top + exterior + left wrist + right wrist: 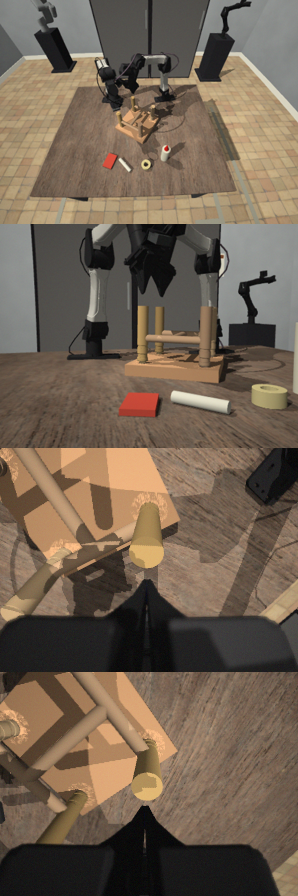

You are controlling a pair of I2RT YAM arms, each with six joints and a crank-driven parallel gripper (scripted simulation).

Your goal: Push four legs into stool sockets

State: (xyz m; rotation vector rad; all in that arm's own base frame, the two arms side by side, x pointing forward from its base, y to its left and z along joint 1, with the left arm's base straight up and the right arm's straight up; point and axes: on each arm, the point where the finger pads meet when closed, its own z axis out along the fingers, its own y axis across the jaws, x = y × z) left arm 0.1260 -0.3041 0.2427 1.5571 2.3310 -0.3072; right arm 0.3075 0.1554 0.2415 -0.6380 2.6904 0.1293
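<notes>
The upside-down stool seat (128, 131) (174, 373) (130, 473) (112, 774) lies on the table with all four legs upright. My right gripper (116, 109) (143, 293) (145, 808) is shut and empty, above and just beside the top of the back-left leg (119, 121) (143, 325) (147, 764). My left gripper (134, 92) (161, 296) (147, 582) is shut and empty, close above the rear leg (133, 104) (159, 319) (148, 528). The front leg (140, 130) (206, 333) and right leg (152, 112) have no gripper near. I cannot tell how deep each leg sits.
Stretcher bars join the legs. In front lie a red block (110, 160) (139, 403), a white cylinder (125, 165) (201, 402) and a yellow ring (269, 400). A white bottle (165, 154) with a red tip stands at front right. The two arms are close together.
</notes>
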